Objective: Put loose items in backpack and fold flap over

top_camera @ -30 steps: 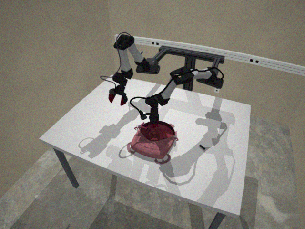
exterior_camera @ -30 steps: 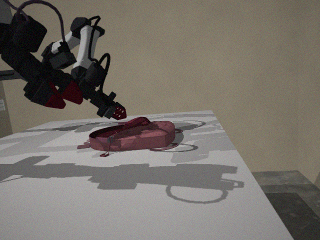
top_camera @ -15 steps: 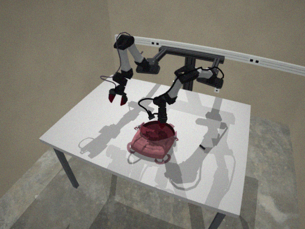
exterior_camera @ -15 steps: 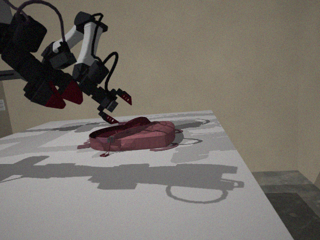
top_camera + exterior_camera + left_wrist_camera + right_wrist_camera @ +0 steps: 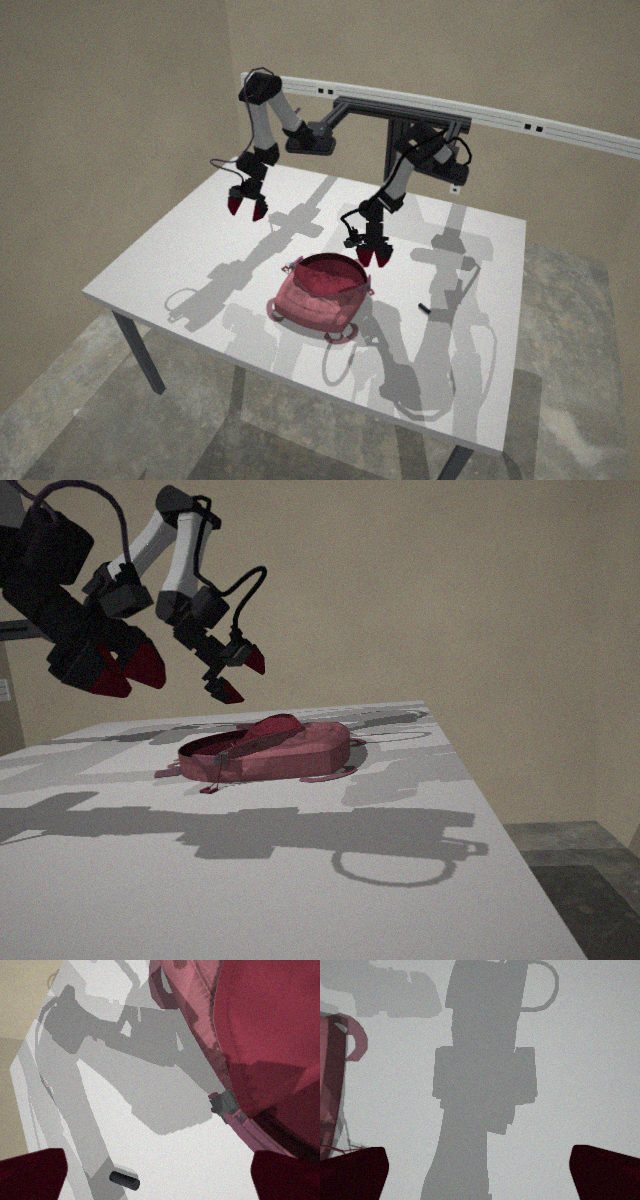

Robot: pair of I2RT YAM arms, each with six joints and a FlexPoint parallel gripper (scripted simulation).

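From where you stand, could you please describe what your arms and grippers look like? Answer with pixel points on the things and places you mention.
Both arms have black joints, pale grey links and looping cables: dark purplish on the right, black on the left. The left gripper (image 5: 374,260) (image 5: 250,686) and right gripper (image 5: 245,212) (image 5: 142,685) have tapering dark-red fingers.

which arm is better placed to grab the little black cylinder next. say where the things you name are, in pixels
Left, probably: its open claw (image 5: 374,264) (image 5: 252,688) (image 5: 159,1170) is nearer the black cylinder (image 5: 424,308) (image 5: 124,1180), visible in its wrist view; the right claw (image 5: 244,218) (image 5: 145,690) (image 5: 478,1155) is farther off.
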